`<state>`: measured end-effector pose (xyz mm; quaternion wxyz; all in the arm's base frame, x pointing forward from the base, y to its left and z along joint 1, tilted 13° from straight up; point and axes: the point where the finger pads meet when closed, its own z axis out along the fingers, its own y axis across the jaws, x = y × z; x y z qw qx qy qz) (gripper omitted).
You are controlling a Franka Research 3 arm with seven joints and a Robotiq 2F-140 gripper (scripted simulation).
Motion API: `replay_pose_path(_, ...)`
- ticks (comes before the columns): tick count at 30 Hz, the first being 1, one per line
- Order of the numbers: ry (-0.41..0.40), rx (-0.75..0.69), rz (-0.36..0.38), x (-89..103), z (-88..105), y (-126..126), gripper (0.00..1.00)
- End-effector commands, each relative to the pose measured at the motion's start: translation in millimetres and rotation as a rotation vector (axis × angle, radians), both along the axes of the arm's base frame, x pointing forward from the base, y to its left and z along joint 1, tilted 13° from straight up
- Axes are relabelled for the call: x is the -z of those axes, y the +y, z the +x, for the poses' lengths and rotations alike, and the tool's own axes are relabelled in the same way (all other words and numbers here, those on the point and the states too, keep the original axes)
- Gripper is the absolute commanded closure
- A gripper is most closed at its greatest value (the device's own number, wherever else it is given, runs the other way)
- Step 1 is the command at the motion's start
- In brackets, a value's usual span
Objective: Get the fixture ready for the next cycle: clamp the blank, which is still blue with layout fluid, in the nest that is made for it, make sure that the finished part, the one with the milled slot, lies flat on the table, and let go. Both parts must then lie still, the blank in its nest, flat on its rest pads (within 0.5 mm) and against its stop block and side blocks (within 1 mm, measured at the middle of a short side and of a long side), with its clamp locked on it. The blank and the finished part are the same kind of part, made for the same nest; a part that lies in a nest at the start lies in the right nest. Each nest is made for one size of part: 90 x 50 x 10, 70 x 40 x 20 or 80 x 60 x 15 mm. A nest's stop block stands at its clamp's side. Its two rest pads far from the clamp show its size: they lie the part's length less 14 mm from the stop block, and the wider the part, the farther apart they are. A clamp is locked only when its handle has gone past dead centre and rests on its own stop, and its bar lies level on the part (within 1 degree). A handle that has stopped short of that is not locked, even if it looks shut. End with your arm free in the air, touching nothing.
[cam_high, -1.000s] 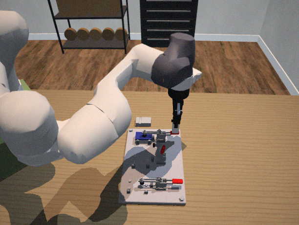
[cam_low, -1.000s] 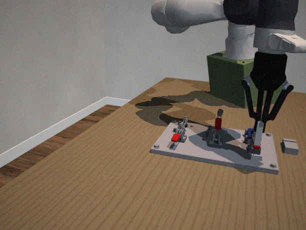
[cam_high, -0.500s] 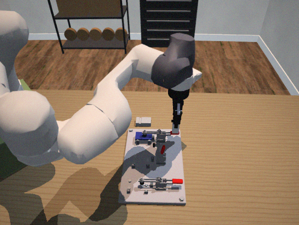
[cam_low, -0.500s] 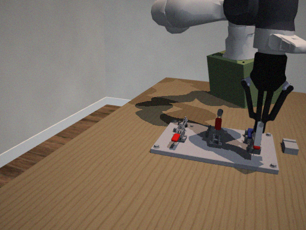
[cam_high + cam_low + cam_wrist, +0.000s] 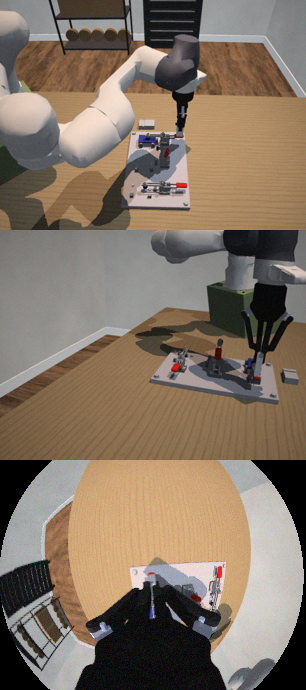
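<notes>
Behind pincer, handle half-hidden

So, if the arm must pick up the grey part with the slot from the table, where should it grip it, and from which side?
Probably from straight above, fingers across its two long sides. The finished part lies flat beside the fixture plate, slot upward, with free table around it, so both side faces look reachable. The shut gripper must open first.
</notes>
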<state>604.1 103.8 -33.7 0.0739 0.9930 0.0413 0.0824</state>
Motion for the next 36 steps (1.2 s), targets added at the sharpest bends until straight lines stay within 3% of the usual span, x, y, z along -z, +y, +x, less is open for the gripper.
replay_pose_path(1,0.003,-0.003,-0.001,3.3,-0.4,-0.6,1.00)
replay_pose_path(27,0.003,-0.003,-0.001,5.1,-0.1,-0.9,1.00)
replay_pose_path(36,0.003,-0.003,-0.001,-2.4,-1.4,0.2,1.00)
